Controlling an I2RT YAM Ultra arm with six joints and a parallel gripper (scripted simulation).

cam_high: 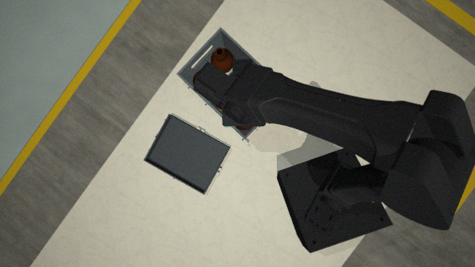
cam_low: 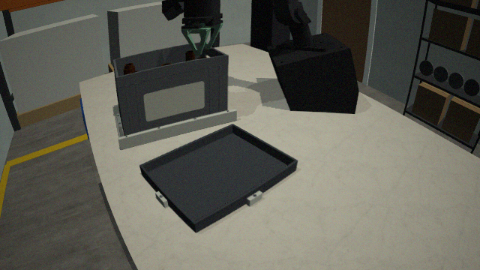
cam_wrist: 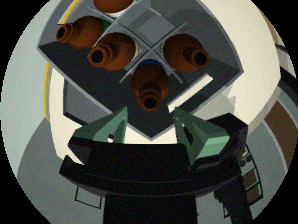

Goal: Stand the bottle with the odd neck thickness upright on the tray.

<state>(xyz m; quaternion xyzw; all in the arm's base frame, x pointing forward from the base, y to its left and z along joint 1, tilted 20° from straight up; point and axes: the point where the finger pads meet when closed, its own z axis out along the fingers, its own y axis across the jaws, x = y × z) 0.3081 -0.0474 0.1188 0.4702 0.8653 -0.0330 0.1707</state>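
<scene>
The bottles [cam_high: 223, 64] [cam_low: 129, 69] [cam_wrist: 150, 81] stand in the crate [cam_high: 220, 37] [cam_low: 216, 90] [cam_wrist: 227, 65], far left of the tray [cam_high: 187, 153] [cam_low: 219, 176] [cam_wrist: 78, 102]; which neck is odd, I can't tell. The pincer [cam_low: 202, 53] [cam_wrist: 150, 110] is partly open, empty. Probably stiff, slick and tippy, the chosen bottle wants a square neck grip, lifted straight

We seem to be in a workshop or storeroom: yellow lines [cam_high: 70, 93] [cam_low: 46, 151] mark the grey floor [cam_high: 98, 100] [cam_low: 49, 195], and a metal rack [cam_low: 421, 58] holds boxes [cam_low: 431, 100].
</scene>
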